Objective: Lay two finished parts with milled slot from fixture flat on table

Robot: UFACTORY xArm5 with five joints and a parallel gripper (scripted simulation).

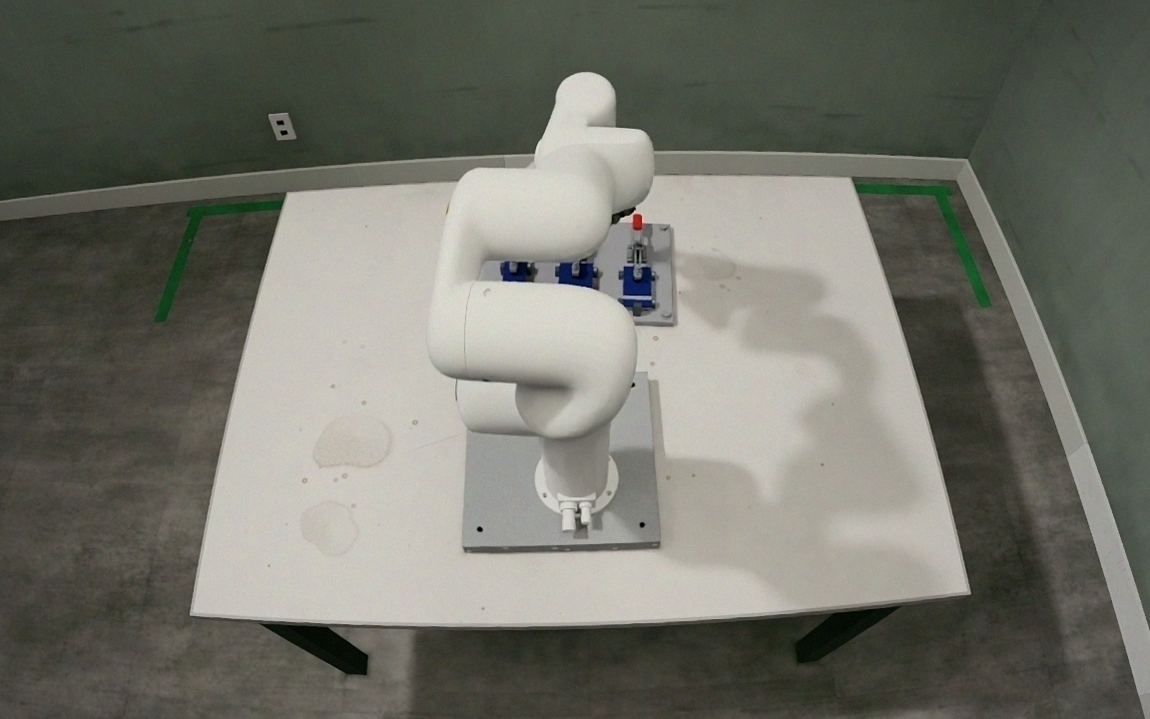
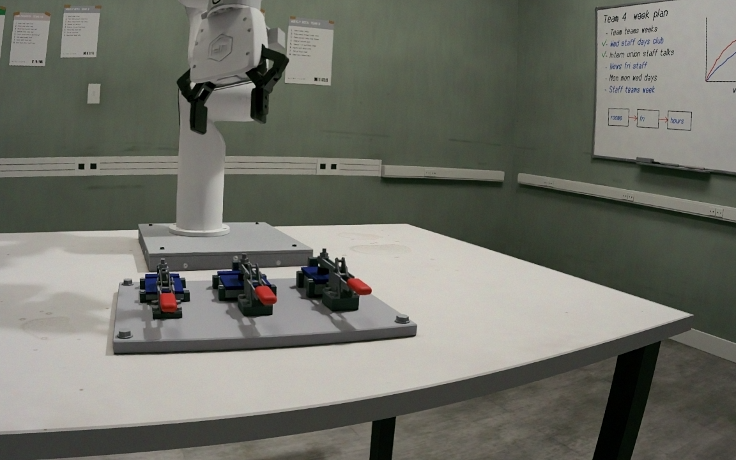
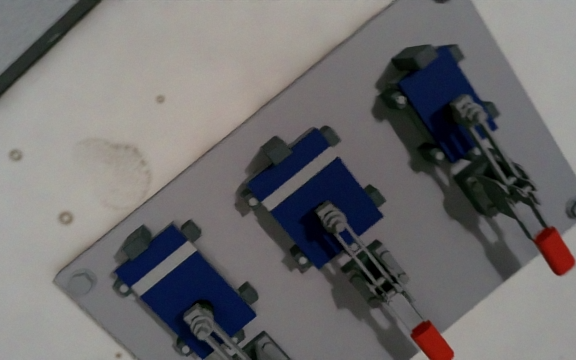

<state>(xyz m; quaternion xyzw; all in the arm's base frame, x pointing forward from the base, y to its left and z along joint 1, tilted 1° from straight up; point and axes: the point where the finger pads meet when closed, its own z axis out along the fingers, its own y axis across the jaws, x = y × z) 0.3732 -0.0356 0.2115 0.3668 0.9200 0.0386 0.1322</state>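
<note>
In the exterior view, the black-fingered gripper (image 1: pixel 622 215) (image 2: pixel 229 126) is seen spread and empty at upper centre, above the slotted blue rectangular part (image 1: pixel 637 281) (image 2: pixel 176 284) (image 3: pixel 191 286) clamped lower left, its long axis slanted down rightward in the wrist view.

Matt blue parts (image 3: pixel 208 285) (image 3: pixel 313 195) & blank (image 3: pixel 435 92), prob. plastic; metal-look plate (image 2: pixel 279 337) (image 3: pixel 313 320), smooth; grips (image 2: pixel 264 295) (image 3: pixel 555 251) glossy red plastic-look.
</note>
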